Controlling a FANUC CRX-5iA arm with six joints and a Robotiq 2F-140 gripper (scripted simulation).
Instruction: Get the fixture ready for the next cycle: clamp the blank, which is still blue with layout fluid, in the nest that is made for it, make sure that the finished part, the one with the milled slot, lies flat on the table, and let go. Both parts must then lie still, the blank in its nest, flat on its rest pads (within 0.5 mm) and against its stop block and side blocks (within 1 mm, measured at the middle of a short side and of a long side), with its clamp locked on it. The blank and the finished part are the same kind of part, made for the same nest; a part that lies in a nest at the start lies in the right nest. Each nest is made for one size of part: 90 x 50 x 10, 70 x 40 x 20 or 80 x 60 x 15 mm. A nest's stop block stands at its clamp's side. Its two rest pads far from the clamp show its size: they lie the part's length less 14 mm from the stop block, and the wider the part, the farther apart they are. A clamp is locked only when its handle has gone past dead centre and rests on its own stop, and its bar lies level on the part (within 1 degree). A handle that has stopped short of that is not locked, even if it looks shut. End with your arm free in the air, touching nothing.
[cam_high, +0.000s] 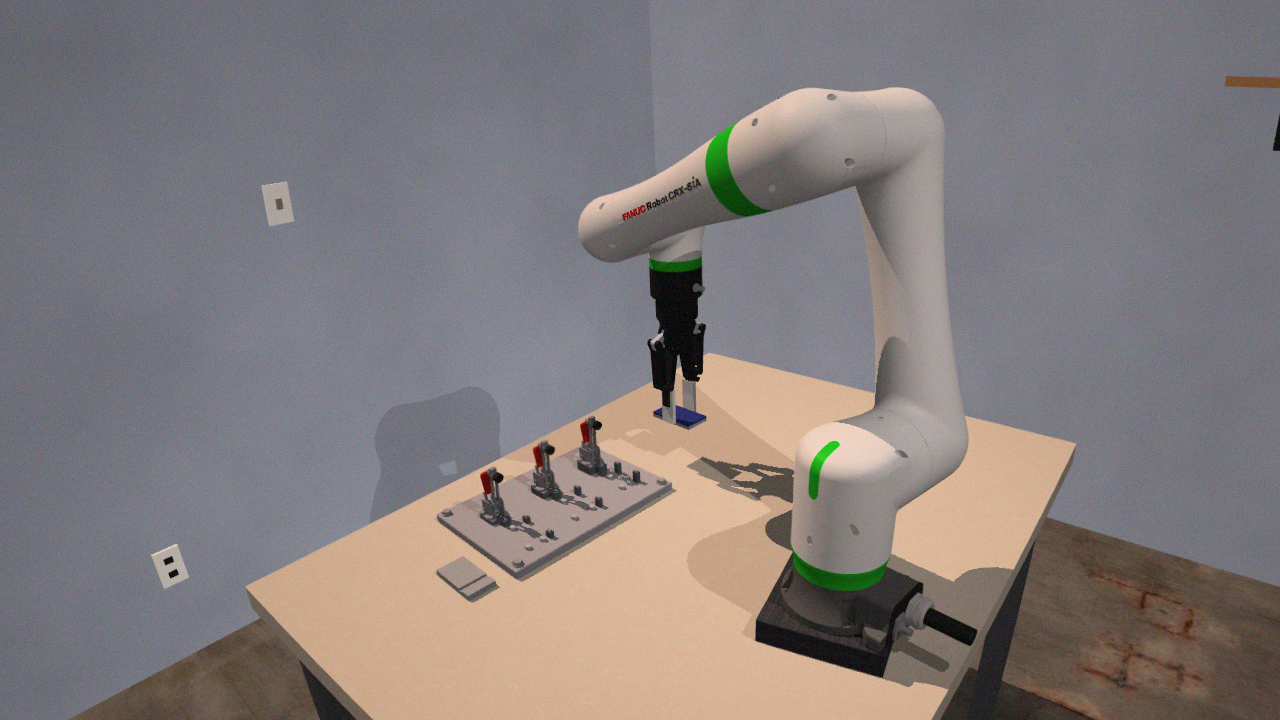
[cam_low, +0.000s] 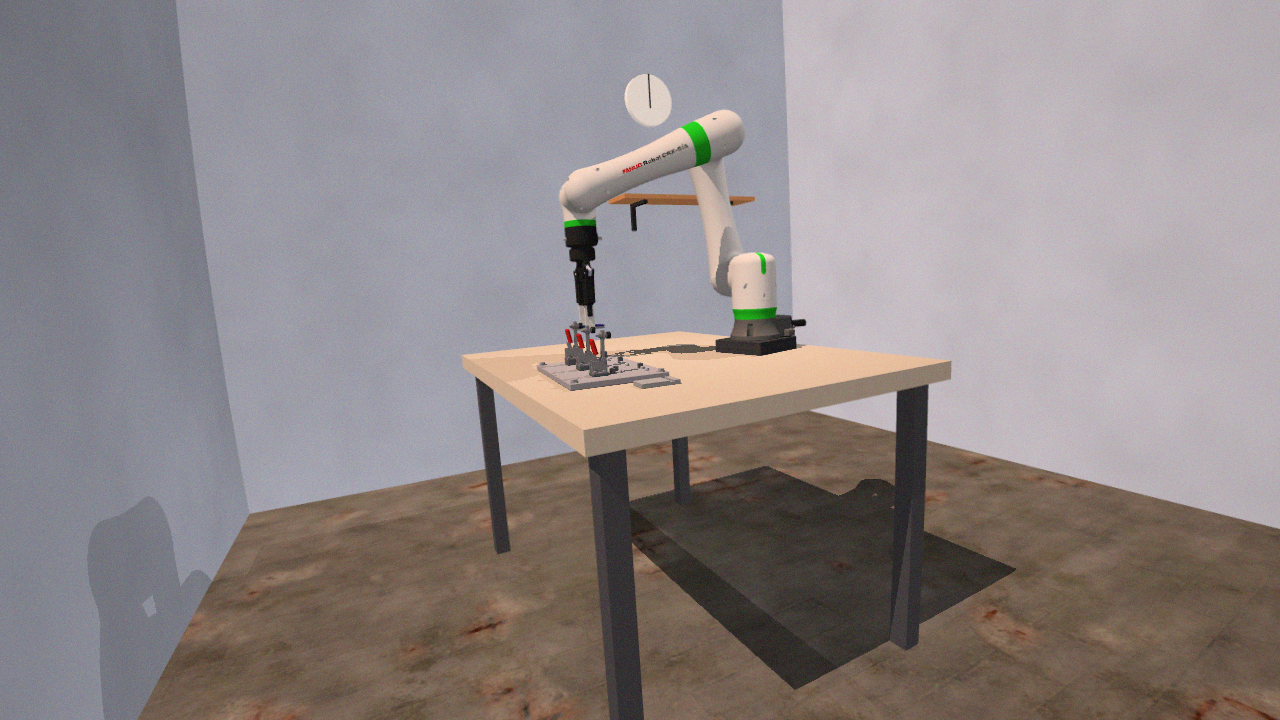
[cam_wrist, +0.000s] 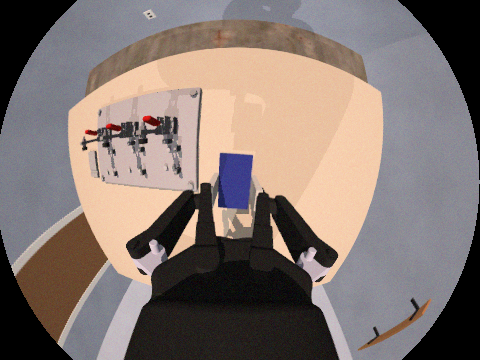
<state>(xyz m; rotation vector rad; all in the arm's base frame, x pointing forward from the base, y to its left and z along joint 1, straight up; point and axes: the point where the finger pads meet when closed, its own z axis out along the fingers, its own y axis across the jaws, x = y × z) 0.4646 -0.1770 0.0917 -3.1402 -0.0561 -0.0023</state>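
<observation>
While the hand (cam_high: 677, 386) is clamped on the blue blank (cam_high: 680, 414) above the tabletop (cam_high: 626, 626), well off the plate (cam_high: 501, 541) at its 3 o'clock in the wrist view, I'd carry it level, pick the nest by pad spacing, then slide it against the stops. Slotted part (cam_high: 466, 577) lies flat beside the plate. Three red handles stand up. Room's plain: blue-grey walls, brownish stained floor.

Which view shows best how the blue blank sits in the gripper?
The wrist view: the blue blank fills the gap between the gripper fingers, its blue face plain. The top view shows the blank small, below the fingers, off the table. In the exterior view the clamps on the fixture plate mostly hide it.
</observation>
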